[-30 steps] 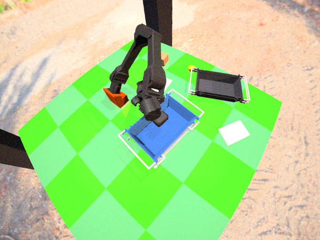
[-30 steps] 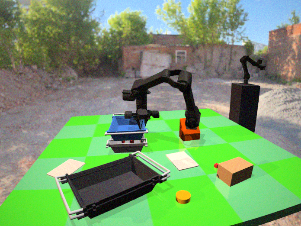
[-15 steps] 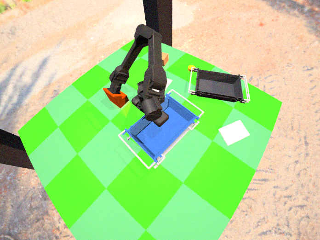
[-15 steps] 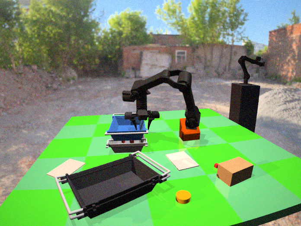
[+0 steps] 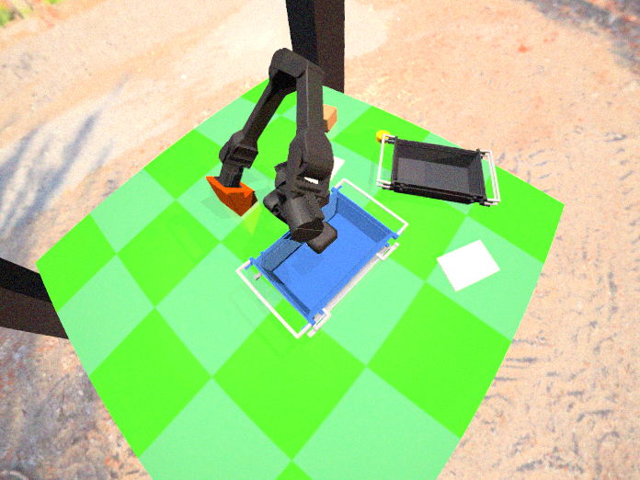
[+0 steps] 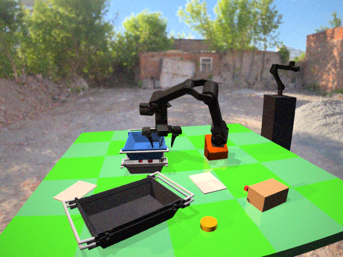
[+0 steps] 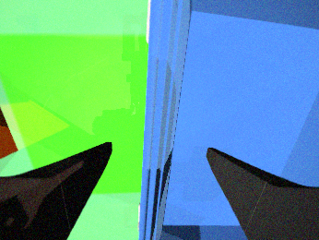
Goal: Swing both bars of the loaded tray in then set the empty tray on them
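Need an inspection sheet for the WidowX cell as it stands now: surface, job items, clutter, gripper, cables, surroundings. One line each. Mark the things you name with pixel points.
Surface: green two-tone checkered tabletop (image 5: 289, 413) (image 6: 36, 226), no damage seen.
Job's things: blue rectangular plastic tray (image 5: 330, 268) (image 6: 132, 142) (image 7: 249, 115) sits above grey plastic tray (image 6: 144, 168); red pieces visible between them.
Clutter: black rectangular tray with white bars (image 5: 439, 173) (image 6: 124, 212); yellow disc (image 6: 208, 224); tan box (image 6: 267, 193), small red object beside it; two white flat sheets.
Gripper: black parallel-jaw gripper (image 6: 161, 146) (image 7: 160, 149) open, fingers astride the blue tray's wall.
Cables: nothing seen.
Surroundings: outdoor yard, trees, brick walls; second black arm on dark pedestal (image 6: 285, 121).
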Controlling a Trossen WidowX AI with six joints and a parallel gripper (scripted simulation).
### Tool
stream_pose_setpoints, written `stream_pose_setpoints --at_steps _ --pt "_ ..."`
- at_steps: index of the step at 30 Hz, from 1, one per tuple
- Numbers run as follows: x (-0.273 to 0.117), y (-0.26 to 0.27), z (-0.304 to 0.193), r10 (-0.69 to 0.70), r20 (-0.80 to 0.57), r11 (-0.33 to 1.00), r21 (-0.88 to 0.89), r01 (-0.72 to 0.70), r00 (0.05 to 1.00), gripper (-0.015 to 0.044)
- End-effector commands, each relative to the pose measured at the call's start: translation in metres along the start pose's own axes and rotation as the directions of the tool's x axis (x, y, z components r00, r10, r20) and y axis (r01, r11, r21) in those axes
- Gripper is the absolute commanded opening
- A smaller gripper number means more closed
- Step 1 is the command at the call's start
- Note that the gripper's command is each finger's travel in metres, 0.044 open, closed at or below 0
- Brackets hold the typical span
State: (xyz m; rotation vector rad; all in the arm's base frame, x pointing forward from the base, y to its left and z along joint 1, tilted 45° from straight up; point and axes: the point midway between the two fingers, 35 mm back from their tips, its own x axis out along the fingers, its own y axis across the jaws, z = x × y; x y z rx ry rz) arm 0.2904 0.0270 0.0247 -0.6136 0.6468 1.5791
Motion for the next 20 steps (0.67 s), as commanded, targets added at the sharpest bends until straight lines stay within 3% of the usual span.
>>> stream_pose_setpoints --at_steps 1,20 --pt "-0.008 -0.002 -0.001 0.000 -0.002 1.000 -0.002 0.000 1.000 0.0440" --pt "-0.108 0.000 0.000 0.003 -0.005 1.000 0.004 -0.003 1.000 0.0440"
